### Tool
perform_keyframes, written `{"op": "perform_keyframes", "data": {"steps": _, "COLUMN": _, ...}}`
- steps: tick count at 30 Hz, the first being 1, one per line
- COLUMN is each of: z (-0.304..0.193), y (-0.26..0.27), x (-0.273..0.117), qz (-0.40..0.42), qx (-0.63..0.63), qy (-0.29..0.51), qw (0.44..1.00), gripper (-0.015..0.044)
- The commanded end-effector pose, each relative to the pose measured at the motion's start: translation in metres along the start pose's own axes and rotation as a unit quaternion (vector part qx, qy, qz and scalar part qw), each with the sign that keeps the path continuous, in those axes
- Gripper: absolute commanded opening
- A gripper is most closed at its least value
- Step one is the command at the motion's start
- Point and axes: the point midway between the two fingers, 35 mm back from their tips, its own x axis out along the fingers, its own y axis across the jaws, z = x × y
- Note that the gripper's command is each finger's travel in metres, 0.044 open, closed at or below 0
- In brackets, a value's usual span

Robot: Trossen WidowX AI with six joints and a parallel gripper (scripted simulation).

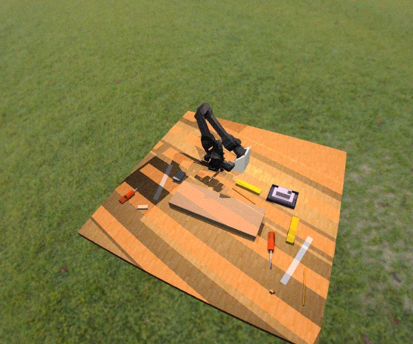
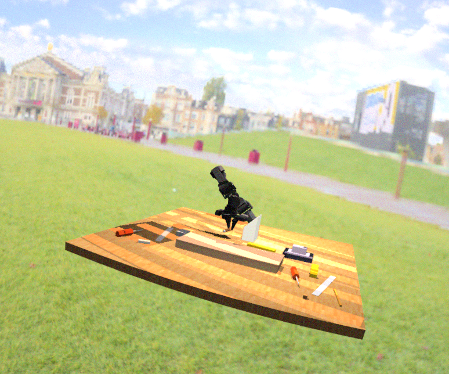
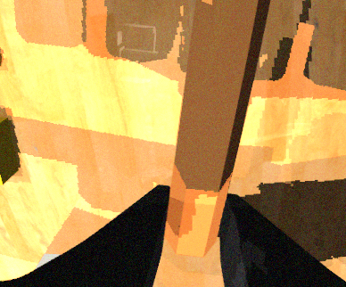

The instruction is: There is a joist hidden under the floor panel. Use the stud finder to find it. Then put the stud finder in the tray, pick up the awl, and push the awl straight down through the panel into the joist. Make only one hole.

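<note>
My gripper is shut on the awl, just behind the floor panel. The awl's wooden handle runs between the fingers in the wrist view. Its metal tip is small in the top and exterior views, and whether it touches the table cannot be told. The floor panel is a long, thick wooden slab; the joist is hidden. The lilac and dark stud finder sits in the dark tray, right of the panel.
A white upright plate stands close beside the arm. A yellow block and a thin stick lie behind the panel. A grey block lies at its left end. A red screwdriver lies off its right end.
</note>
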Motion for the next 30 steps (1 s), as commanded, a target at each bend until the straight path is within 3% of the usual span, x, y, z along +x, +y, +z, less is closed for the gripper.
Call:
{"op": "perform_keyframes", "data": {"steps": 1, "z": -0.001, "y": 0.0, "x": -0.019, "qz": 0.0, "qx": 0.004, "qy": 0.0, "qw": 1.0, "gripper": 0.0}}
{"op": "perform_keyframes", "data": {"steps": 15, "z": -0.01, "y": -0.005, "x": -0.057, "qz": -0.01, "qx": 0.02, "qy": -0.006, "qw": 1.0, "gripper": 0.0}}
{"op": "perform_keyframes", "data": {"steps": 22, "z": 0.004, "y": 0.015, "x": -0.056, "qz": 0.071, "qx": 0.183, "qy": -0.061, "qw": 0.979, "gripper": 0.0}}
{"op": "perform_keyframes", "data": {"steps": 30, "z": 0.028, "y": 0.036, "x": -0.065, "qz": 0.196, "qx": 0.39, "qy": -0.109, "qw": 0.893, "gripper": 0.0}}
